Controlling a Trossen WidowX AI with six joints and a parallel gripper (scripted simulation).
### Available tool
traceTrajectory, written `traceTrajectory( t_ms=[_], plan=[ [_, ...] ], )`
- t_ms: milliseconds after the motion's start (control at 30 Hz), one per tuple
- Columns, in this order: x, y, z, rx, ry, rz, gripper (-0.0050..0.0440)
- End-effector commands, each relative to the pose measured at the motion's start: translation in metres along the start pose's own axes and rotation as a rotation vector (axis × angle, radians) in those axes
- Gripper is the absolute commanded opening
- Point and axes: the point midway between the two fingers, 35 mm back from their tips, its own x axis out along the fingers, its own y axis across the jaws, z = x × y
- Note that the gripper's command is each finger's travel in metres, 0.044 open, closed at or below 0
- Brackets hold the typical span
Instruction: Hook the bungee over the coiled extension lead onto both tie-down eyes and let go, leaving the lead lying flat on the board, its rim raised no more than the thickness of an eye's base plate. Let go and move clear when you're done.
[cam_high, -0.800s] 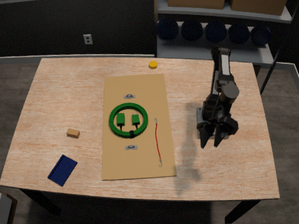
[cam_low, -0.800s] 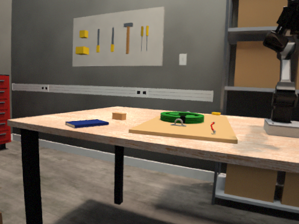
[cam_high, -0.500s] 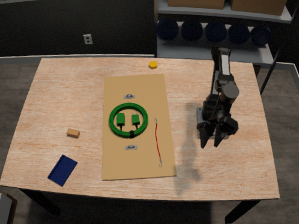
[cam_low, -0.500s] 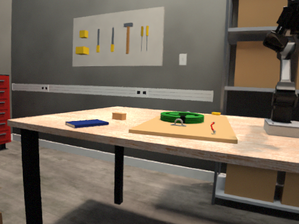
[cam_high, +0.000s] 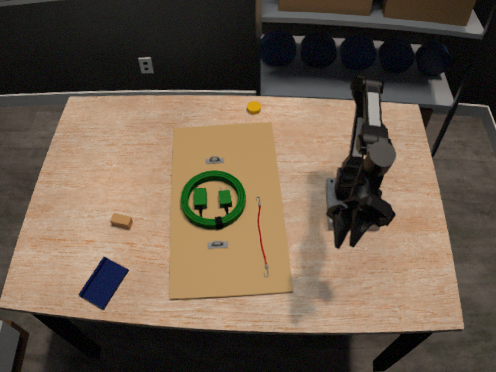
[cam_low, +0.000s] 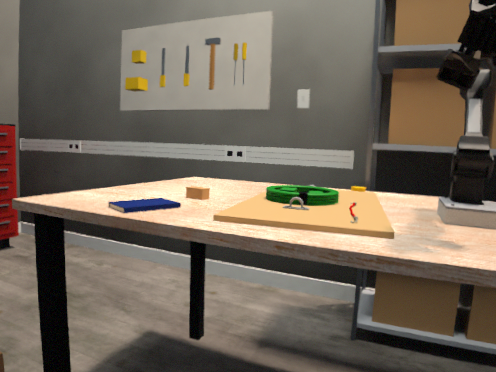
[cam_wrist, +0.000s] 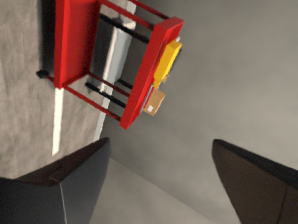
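Dark fingers (cam_high: 350, 235) are partly open w/ nothing held, raised above the wooden table (cam_high: 100, 150), well apart from the work. Thin red bungee w/ metal hooks (cam_high: 261, 236) lies unhooked on the tan board (cam_high: 200, 280), beside the green coiled extension lead (cam_high: 213, 199), which sits betw. far eye (cam_high: 215, 160) & near eye (cam_high: 217, 244). Step judged: approach. Next: fingers lowered over a bungee end & closed.

wall: grey, white tool panel (cam_low: 196, 60) with hammer, screwdrivers, yellow blocks; white outlet plate (cam_low: 303, 98); pale socket rail (cam_low: 185, 150) running below
floor: grey planks, soft shadows under desk
desk: pale wood top (cam_low: 150, 220), black legs
far right: grey shelf unit (cam_high: 370, 22) with cardboard boxes, dark blue balls
far left: red drawer cabinet (cam_low: 7, 180)
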Motion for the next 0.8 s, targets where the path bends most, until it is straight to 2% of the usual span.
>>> traceTrajectory(
  t_ms=[0, 100, 767],
  plan=[
    [0.003, -0.005, -0.005, 0.084, 0.003, 0.007, 0.0208],
    [0.007, -0.001, -0.006, 0.155, 0.003, 0.032, 0.015],
    [0.03, 0.027, -0.011, 0.592, 0.037, 0.181, 0.015]
  ],
)
